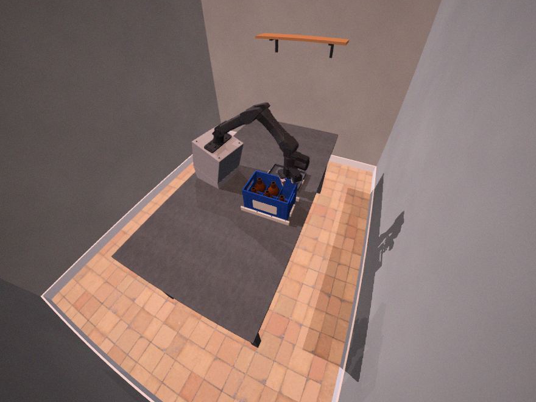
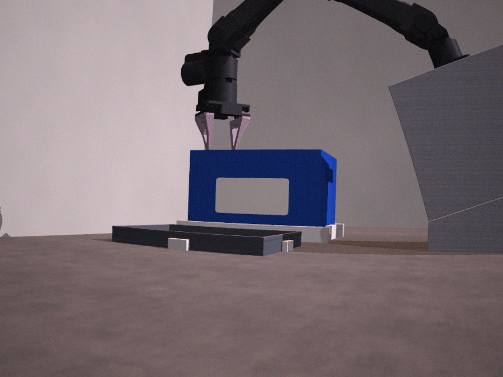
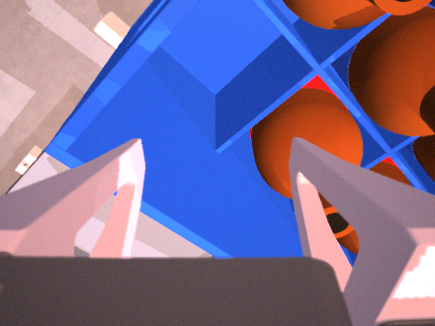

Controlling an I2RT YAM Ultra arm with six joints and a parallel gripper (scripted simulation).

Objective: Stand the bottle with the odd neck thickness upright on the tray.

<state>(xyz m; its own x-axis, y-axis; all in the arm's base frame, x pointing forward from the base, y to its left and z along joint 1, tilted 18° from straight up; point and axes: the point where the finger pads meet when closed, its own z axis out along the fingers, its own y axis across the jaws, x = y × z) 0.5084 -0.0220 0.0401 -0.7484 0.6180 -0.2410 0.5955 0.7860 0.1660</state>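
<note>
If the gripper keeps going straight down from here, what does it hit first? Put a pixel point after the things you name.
Probably no bottle between the fingertips: the gripper (image 1: 289,181) (image 2: 220,148) (image 3: 217,151) points into the crate's (image 1: 264,206) (image 2: 255,163) (image 3: 183,191) bottle-free corner. One finger overlaps a bottle (image 3: 316,112) in the wrist view; depth is unclear.

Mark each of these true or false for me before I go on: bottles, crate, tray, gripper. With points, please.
1. Five bottles are in the crate (image 1: 264,206) (image 2: 308,184) (image 3: 193,52). True.
2. A bottle already stands on the tray (image 2: 209,241). False: none does; all five are in the crate.
3. The gripper (image 1: 289,181) (image 2: 220,147) (image 3: 217,151) is open and holds nothing. True.
4. The crate lies on its side. False: it sits upright.
5. The fingertips are down inside the tray. False: they are over the crate.
6. One crate compartment has no bottle. True.
</note>
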